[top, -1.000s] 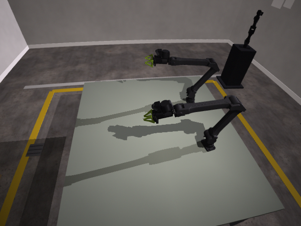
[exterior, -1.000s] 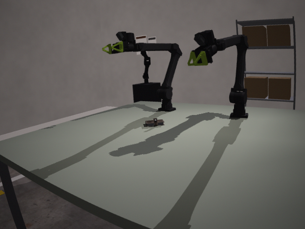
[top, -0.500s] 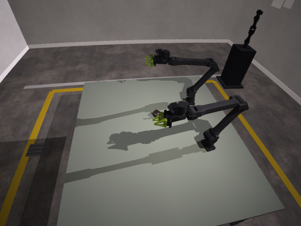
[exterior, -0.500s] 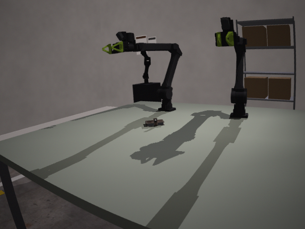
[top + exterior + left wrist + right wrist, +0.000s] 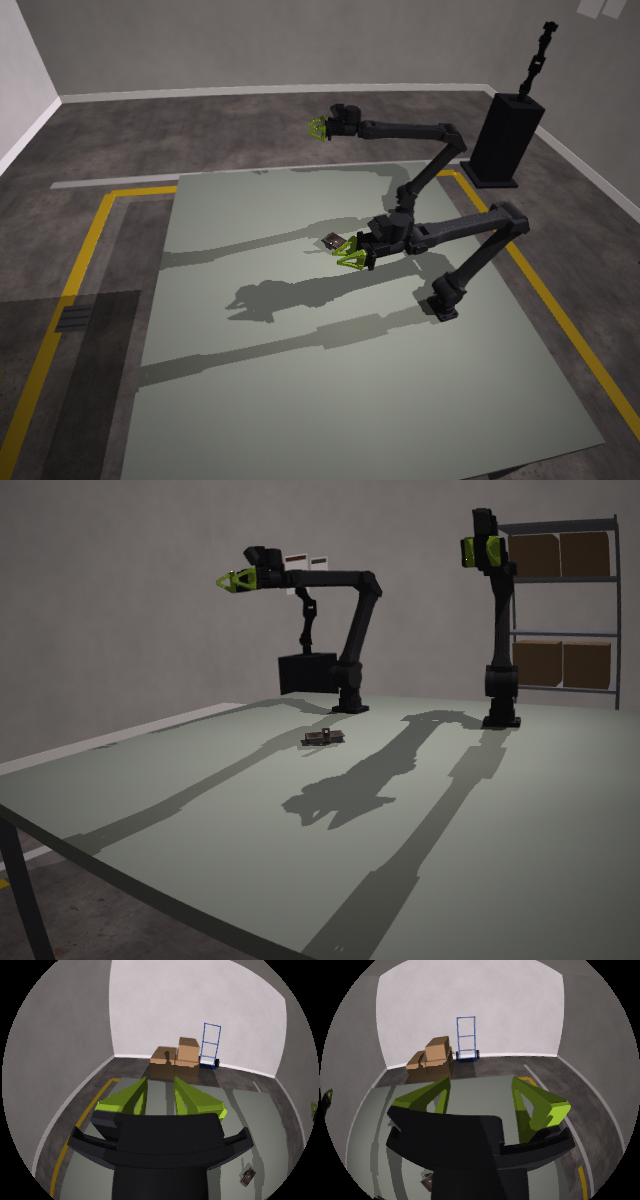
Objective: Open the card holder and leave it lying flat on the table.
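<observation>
The card holder point(image 5: 333, 240) is a small brown thing lying low on the grey-green table point(image 5: 330, 320). In the exterior view the card holder point(image 5: 323, 736) looks spread out, with a small piece standing up at its middle. It also shows at the lower right of the left wrist view point(image 5: 248, 1176). My left gripper point(image 5: 480, 552) is held high on its upright arm, far above the table; its fingers stand close together with nothing between them. My right gripper point(image 5: 232, 580) is also high, beyond the holder, and its fingers are wide apart and empty.
A black pedestal point(image 5: 504, 139) with a thin mast stands off the table's far corner. A metal shelf with brown boxes point(image 5: 560, 614) stands behind the left arm. Both arm bases point(image 5: 444, 304) point(image 5: 350, 704) are fixed along one side of the table.
</observation>
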{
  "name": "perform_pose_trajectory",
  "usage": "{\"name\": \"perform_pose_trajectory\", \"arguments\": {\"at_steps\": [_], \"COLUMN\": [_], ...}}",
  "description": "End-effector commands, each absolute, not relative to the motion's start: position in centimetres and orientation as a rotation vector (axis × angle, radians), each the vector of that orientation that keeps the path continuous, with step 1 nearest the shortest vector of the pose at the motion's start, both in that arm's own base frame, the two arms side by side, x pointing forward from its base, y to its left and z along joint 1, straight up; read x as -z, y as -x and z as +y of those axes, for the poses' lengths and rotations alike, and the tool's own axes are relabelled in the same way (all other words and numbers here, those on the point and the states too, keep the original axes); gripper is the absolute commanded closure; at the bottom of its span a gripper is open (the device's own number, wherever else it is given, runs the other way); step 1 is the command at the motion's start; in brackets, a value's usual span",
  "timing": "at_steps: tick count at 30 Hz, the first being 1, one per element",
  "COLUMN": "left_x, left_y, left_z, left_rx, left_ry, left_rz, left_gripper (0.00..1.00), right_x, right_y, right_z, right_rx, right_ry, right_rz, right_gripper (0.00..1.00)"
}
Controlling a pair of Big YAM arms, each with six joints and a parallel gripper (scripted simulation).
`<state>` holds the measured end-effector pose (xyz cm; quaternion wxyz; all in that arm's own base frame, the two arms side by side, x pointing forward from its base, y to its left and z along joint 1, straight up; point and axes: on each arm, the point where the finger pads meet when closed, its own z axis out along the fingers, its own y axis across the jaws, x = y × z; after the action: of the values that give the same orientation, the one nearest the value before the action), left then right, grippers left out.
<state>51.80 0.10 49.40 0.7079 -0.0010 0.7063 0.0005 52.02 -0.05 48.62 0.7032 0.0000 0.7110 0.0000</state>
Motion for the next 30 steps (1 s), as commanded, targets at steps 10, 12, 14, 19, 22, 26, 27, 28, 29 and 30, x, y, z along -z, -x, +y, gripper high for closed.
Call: {"name": "perform_pose_trajectory", "arguments": {"at_steps": [10, 12, 14, 19, 22, 26, 27, 28, 29, 30], "left_x": [-51.59, -51.59, -51.32, -51.25, -51.22, -51.22, -51.2, -51.19, -51.18, -51.18], "left_y": [-52.49, -52.51, -52.53, -52.55, -52.56, -52.55, -52.55, -52.55, -52.55, -52.55], "left_z": [-0.04, -0.14, -0.26, -0.32, -0.31, -0.34, -0.38, -0.39, -0.37, -0.33], "left_rx": [-0.008, -0.007, -0.005, -0.005, -0.005, -0.004, -0.004, -0.004, -0.004, -0.005], "left_ry": [-0.006, -0.007, -0.009, -0.01, -0.01, -0.01, -0.011, -0.011, -0.011, -0.01], "left_rz": [1.524, 1.522, 1.531, 1.53, 1.53, 1.53, 1.529, 1.529, 1.529, 1.529], "left_gripper": [0.66, 0.66, 0.66, 0.64, 0.64, 0.64, 0.64, 0.64, 0.64, 0.64], "right_x": [-50.93, -50.93, -50.93, -50.93, -50.93, -50.93, -50.93, -50.93, -50.93, -50.93], "right_y": [-51.99, -51.99, -51.99, -51.99, -51.99, -51.99, -51.99, -51.99, -51.99, -51.99], "right_z": [-0.05, -0.05, -0.05, -0.05, -0.05, -0.05, -0.05, -0.05, -0.05, -0.05], "right_rx": [0.0, 0.0, 0.0, 0.0, 0.0, 0.0, 0.0, 0.0, 0.0, 0.0], "right_ry": [0.0, 0.0, 0.0, 0.0, 0.0, 0.0, 0.0, 0.0, 0.0, 0.0], "right_rz": [1.542, 1.542, 1.542, 1.542, 1.542, 1.542, 1.542, 1.542, 1.542, 1.542], "right_gripper": [0.64, 0.64, 0.64, 0.64, 0.64, 0.64, 0.64, 0.64, 0.64, 0.64]}}
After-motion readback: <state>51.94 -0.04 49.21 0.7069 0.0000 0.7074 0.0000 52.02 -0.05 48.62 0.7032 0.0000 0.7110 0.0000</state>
